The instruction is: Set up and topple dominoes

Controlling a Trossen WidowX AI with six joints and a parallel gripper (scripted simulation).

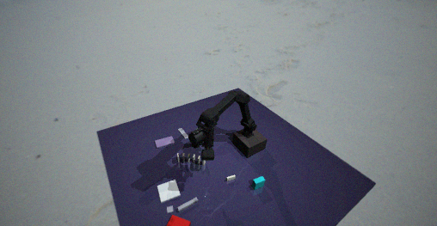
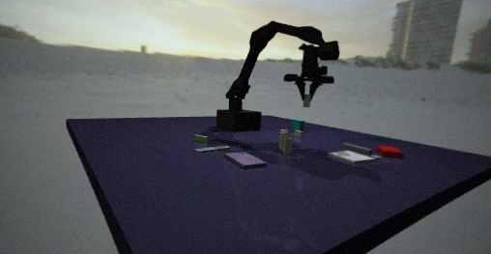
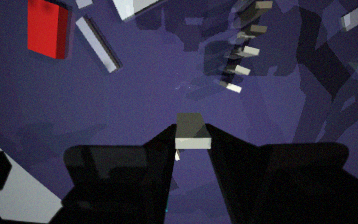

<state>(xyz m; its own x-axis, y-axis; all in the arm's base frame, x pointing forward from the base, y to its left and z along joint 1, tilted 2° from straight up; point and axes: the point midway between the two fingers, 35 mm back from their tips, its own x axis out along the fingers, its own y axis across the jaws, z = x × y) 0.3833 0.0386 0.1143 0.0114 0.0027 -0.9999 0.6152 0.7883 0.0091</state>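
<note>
My gripper is shut on a pale domino, held upright high above the table. In the top view the arm hides the fingertips and this domino. Several pale dominoes stand in a spaced row; the exterior view shows the row nearly end-on. In the wrist view the near end domino is ahead and to the right of the held one. Another pale domino lies on the table apart from the row; the wrist view shows only a sliver of it between the fingers.
A teal block is near the lying domino. A white slab, grey bar and red block lie on one side; a purple slab, light strip and green block on the other.
</note>
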